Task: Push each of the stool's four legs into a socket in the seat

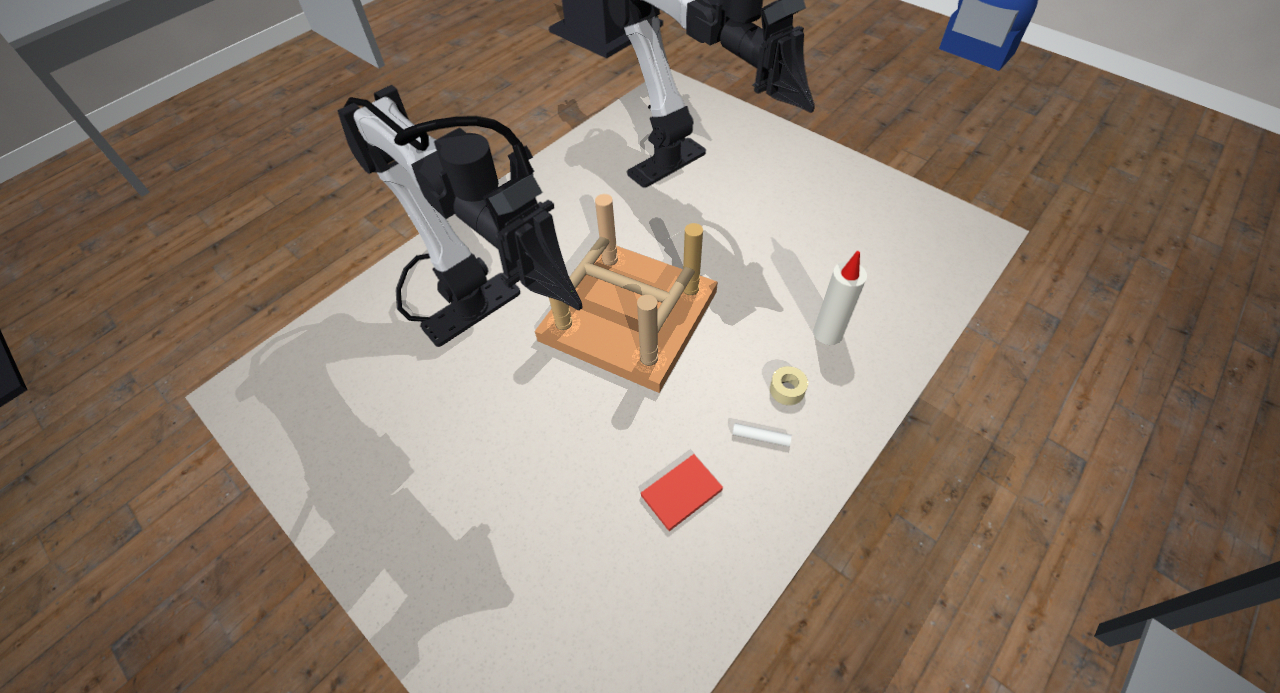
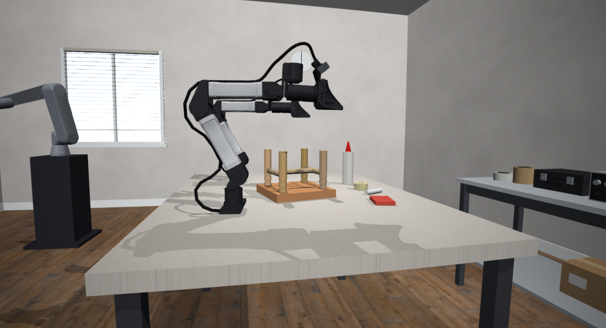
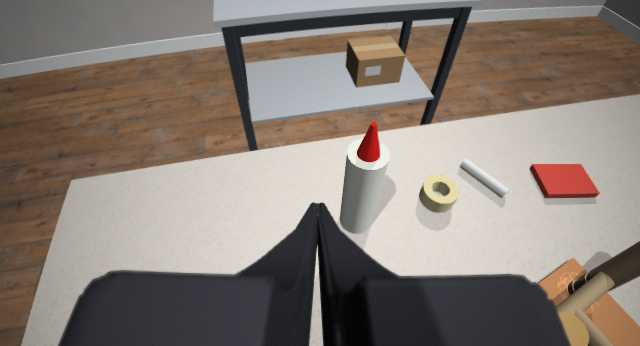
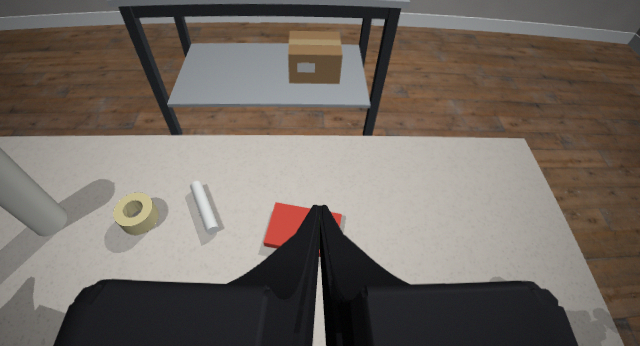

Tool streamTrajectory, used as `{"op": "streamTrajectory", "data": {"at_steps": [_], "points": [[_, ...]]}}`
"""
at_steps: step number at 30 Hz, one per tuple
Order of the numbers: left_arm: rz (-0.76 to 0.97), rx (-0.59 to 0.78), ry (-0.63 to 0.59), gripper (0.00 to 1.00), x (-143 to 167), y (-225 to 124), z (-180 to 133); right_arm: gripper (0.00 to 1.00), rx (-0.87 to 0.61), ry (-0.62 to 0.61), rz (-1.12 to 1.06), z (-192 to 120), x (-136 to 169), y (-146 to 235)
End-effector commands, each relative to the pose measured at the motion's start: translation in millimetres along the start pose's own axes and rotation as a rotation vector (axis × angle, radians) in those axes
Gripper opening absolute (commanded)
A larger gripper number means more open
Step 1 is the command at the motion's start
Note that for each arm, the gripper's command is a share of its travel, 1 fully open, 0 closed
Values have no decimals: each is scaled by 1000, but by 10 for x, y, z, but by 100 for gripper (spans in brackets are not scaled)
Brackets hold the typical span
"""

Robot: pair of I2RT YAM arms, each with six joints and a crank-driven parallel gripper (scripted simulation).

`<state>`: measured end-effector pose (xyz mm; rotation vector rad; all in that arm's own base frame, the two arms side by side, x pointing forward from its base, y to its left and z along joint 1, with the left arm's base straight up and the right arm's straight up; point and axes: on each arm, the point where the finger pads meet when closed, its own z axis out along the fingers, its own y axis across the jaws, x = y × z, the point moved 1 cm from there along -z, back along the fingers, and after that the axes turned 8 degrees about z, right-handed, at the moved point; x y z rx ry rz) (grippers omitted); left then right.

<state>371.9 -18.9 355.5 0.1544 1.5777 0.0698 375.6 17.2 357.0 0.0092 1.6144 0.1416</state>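
The orange stool seat (image 1: 595, 349) (image 2: 296, 194) (image 3: 615, 316) lies upside down on the table. Four wooden legs stand upright at its corners: the far left leg (image 1: 605, 223) (image 2: 267, 163), far right leg (image 1: 693, 252) (image 2: 304, 161), near right leg (image 1: 648, 326) (image 2: 323, 167) and near left leg (image 1: 561, 315) (image 2: 282, 169). The last is partly hidden by an arm in the top view. Rings show at the leg bottoms; any small gap there is too fine to tell. My left gripper (image 1: 810, 108) (image 2: 308, 116) (image 3: 317, 208) and right gripper (image 1: 578, 306) (image 2: 341, 109) (image 4: 320, 207) are shut, empty, high above the table.
Wooden rails join the legs, with a crossbar (image 1: 626, 280) between them. A white bottle (image 1: 839, 306) (image 3: 361, 196) with a red tip, a tape roll (image 1: 788, 381), a white rod (image 1: 761, 435) and a red block (image 1: 681, 492) (image 4: 287, 226) lie beyond the stool.
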Motion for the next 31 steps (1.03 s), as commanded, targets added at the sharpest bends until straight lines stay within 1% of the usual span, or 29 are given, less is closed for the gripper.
{"op": "streamTrajectory", "data": {"at_steps": [1, 2, 4, 6, 7, 8, 10, 12, 13, 31], "points": [[-11, -27, -18, 0, -70, 132, 87, 0, 100, -114, 75, -28, -173, -161], [-11, -36, -22, 0, -83, 169, 75, 0, 110, -119, 81, -44, -168, -186], [-10, -82, -77, 0, -286, 280, -86, 0, 119, -122, 81, -75, -167, -219], [-7, -50, -62, 0, -232, 213, -39, 0, 89, -99, 56, -44, -141, -158], [-7, -80, -75, 0, -263, 268, -107, 0, 85, -144, 29, -133, -358, -170], [-7, -83, -56, 0, -196, 281, -60, 0, 92, -149, 30, -132, -386, -182], [-8, -70, -38, 0, -145, 239, -34, 0, 93, -130, 30, -76, -322, -186], [-8, -60, -43, 0, -158, 215, -32, 0, 86, -93, 32, -19, -167, -175], [-8, -60, -44, 0, -159, 215, -32, 0, 85, -101, 31, -23, -202, -171], [-8, -60, -44, 0, -159, 215, -32, 0, 85, -101, 31, -23, -204, -171]]}}
